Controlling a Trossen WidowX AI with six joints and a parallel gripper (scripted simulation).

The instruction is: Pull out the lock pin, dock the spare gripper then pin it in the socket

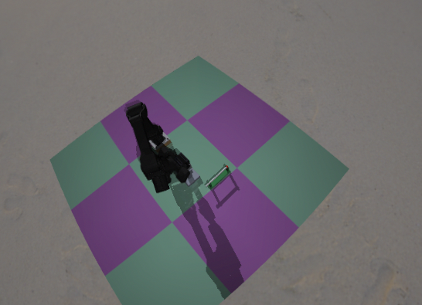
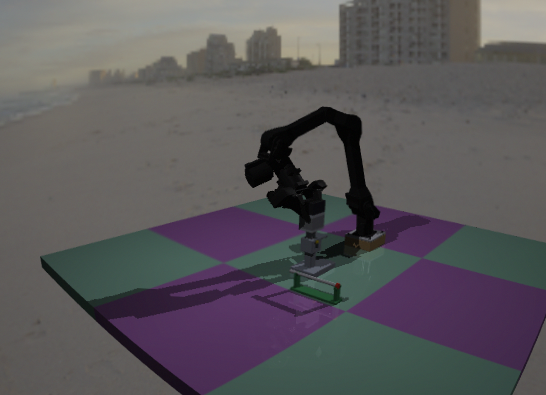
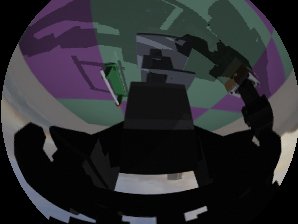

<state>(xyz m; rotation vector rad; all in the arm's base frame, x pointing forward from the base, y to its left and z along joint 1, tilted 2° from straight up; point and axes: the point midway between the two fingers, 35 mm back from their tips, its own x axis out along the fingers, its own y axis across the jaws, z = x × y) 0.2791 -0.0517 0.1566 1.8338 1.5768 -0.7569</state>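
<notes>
My gripper [image 2: 309,203] [image 1: 180,172] is shut on the spare gripper [image 2: 315,211] [image 3: 160,99], a dark block with a grey spigot pointing down. I hold it upright directly over the grey mount [image 2: 310,251] [image 1: 194,177] [image 3: 154,50] in the middle of the board. The spigot's end is at the socket's top; I cannot tell whether it is in. The lock pin [image 2: 316,279] [image 1: 217,176], a pale rod with a red head, lies across a small green rack [image 2: 320,294] [image 3: 113,80] just in front of the mount, out of the socket.
The checkered green and purple board [image 2: 425,305] [image 1: 270,116] lies on sand. The arm's base [image 2: 364,240] stands on a tan block behind the mount. Long arm shadows fall across the board's front left.
</notes>
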